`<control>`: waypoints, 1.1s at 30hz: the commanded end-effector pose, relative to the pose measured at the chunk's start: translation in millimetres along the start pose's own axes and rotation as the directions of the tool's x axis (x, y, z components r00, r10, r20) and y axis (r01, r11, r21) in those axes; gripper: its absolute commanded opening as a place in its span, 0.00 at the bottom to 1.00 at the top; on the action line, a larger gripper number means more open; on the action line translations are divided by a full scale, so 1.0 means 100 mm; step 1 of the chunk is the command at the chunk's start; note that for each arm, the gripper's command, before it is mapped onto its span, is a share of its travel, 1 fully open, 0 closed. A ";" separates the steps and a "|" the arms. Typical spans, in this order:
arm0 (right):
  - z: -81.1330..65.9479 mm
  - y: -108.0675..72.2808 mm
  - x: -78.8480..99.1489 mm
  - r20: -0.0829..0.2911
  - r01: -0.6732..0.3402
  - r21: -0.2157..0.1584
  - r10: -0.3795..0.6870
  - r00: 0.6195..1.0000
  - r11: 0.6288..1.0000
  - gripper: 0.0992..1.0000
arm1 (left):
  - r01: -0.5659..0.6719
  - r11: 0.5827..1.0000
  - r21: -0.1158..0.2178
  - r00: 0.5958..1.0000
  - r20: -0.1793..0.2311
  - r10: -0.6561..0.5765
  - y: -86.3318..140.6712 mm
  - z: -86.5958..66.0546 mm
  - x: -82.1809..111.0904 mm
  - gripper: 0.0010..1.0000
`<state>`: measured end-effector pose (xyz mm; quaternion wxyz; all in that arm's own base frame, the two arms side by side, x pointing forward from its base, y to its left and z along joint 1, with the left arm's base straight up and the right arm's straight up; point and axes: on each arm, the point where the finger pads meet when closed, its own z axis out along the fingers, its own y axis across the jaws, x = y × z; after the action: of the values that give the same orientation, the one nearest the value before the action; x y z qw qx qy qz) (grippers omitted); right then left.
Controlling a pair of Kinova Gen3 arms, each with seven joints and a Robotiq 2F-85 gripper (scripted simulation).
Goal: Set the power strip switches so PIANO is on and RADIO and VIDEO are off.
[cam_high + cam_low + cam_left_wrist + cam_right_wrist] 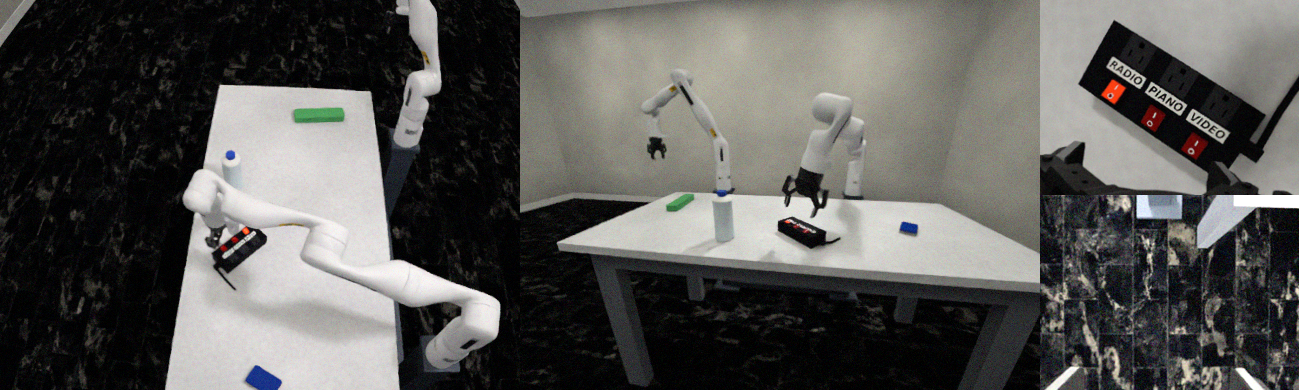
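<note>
The black power strip (242, 256) (801, 233) (1096, 75) lies on the table with its labelled switch face up. In the left wrist view the RADIO switch (1113, 91) glows bright orange. The PIANO switch (1153, 118) and the VIDEO switch (1195, 145) are dark red and unlit. My left gripper (800, 209) (1147, 165) is open and empty, pointing down above the strip, with its fingers near the switch-side edge in its wrist view. My right gripper (658, 157) (1156, 371) is open and empty, high and away from the table.
A white bottle with a blue cap (232, 172) (723, 219) stands near the strip. A green block (319, 115) (680, 202) and a blue block (263, 378) (909, 228) lie farther off. The strip's black cord (226, 278) (832, 241) (1278, 110) sticks out from one end.
</note>
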<state>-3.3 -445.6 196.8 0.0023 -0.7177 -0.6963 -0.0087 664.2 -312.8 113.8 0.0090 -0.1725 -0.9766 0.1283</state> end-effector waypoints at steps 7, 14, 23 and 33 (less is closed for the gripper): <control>-0.03 -0.05 -0.05 0.016 0.012 0.009 -0.012 1.000 1.000 1.00 | 0.003 1.000 0.011 1.000 -0.008 -0.003 -0.06 0.00 0.02 1.00; -0.03 -0.05 -0.05 0.016 0.012 0.009 -0.012 1.000 1.000 1.00 | 0.003 1.000 0.011 1.000 -0.008 -0.003 -0.06 0.00 0.02 1.00; -0.03 -0.05 -0.05 0.016 0.012 0.009 -0.012 1.000 1.000 1.00 | 0.003 1.000 0.011 1.000 -0.008 -0.003 -0.06 0.00 0.02 1.00; -0.03 -0.05 -0.05 0.016 0.012 0.009 -0.012 1.000 1.000 1.00 | 0.003 1.000 0.011 1.000 -0.008 -0.003 -0.06 0.00 0.02 1.00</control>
<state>-3.3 -445.6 196.8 0.0023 -0.7177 -0.6963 -0.0087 664.1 -313.3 113.2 0.0097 -0.1723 -0.9766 0.1286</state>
